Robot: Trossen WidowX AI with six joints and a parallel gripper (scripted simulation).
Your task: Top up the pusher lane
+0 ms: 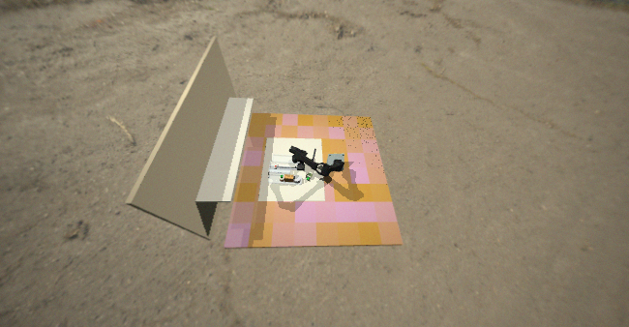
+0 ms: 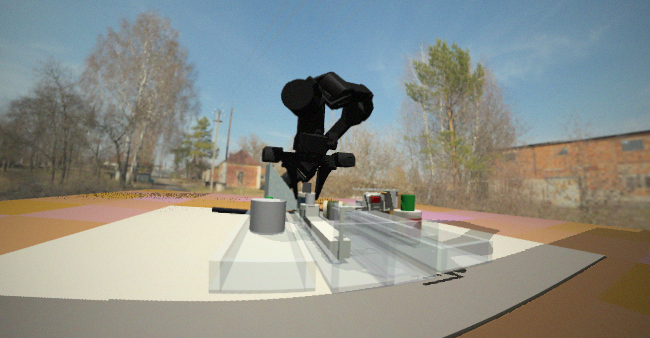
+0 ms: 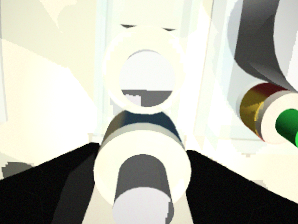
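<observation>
Jar at the lane mouth, push-back next

The hand (image 1: 300, 166) (image 2: 308, 197) (image 3: 143, 156) was closed on the new jar (image 2: 306, 187) (image 3: 141, 137), which stood about upright, knob up, its long axis near vertical. It was at the front of the lane (image 1: 281, 166) (image 2: 362, 267) (image 3: 188, 30); base contact couldn't be made out. Just beyond was the old jar (image 2: 310, 198) (image 3: 112, 62). Insertion seemed in hand; the next move called for easing the row back, lowering behind the stop, then a gentle release.
</observation>
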